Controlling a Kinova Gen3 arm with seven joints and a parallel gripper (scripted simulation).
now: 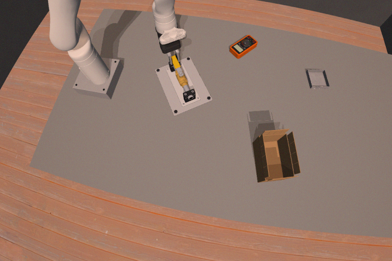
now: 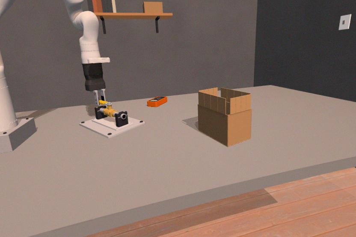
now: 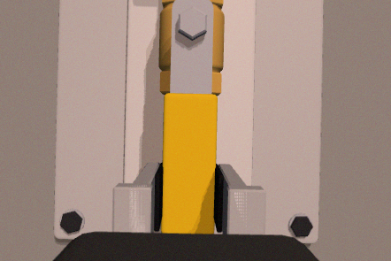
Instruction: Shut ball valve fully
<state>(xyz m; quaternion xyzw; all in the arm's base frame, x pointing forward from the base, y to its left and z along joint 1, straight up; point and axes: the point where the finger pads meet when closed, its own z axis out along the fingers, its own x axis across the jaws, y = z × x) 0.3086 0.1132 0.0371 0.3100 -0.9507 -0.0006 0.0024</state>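
Note:
A brass ball valve (image 1: pixel 180 78) (image 2: pixel 111 112) (image 3: pixel 170 47) is mounted between black clamps on a white base plate (image 1: pixel 200 84) (image 2: pixel 130 124) (image 3: pixel 287 100). Its yellow handle (image 1: pixel 175 62) (image 2: pixel 102 102) (image 3: pixel 189 153) lies in line with the valve's pipe, pointing toward the arm. A grey metal tab (image 3: pixel 192 65) with a hex bolt joins the handle to the valve body. My gripper (image 1: pixel 174 62) (image 2: pixel 99 100) (image 3: pixel 188 187) comes down from above and is shut on the free end of the yellow handle, one finger on each side.
An orange multimeter (image 1: pixel 243 45) (image 2: pixel 157 101) lies behind and to the right of the valve. An open cardboard box (image 1: pixel 276 154) (image 2: pixel 224 119) stands at the right front. A small clear tray (image 1: pixel 316 77) lies at the far right. The arm's base (image 1: pixel 94 79) (image 2: pixel 14 131) stands left of the plate.

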